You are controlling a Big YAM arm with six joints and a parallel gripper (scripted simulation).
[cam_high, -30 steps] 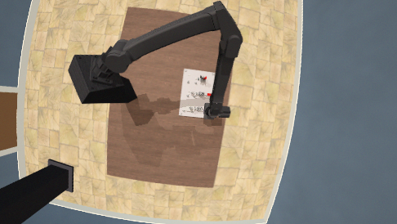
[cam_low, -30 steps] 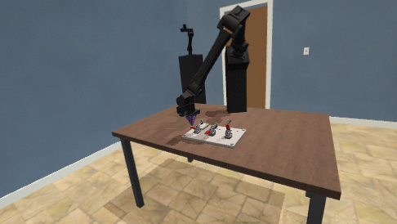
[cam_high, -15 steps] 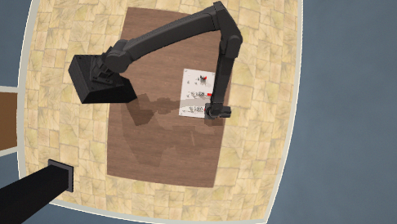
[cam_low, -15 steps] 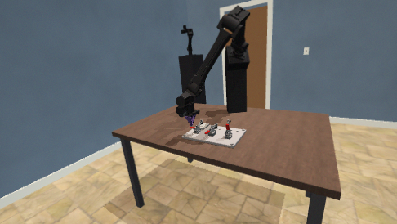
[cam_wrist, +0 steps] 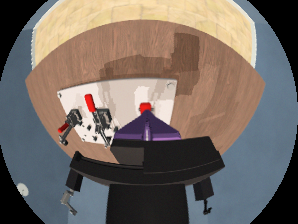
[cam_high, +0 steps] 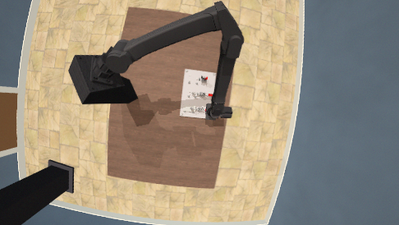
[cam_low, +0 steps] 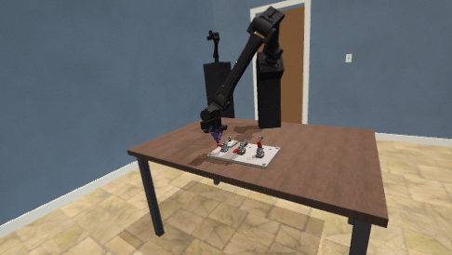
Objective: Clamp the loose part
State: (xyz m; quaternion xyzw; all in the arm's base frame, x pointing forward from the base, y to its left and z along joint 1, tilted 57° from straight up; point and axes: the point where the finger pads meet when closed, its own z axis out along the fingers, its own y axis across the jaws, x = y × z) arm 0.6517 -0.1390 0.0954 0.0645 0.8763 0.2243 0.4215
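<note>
Fingers pressed shut, empty, above white fixture (cam_low: 272,154); red clamp handle (cam_wrist: 144,107) just ahead.

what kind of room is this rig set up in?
Looks like a plain indoor room, not a factory floor: blue walls, a brown door, tiled floor, and one wooden table holding the white clamp fixture.

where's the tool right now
In the exterior view the tool hangs shut just above the left end of the white fixture plate, beside the nearest red-handled clamp.
</note>
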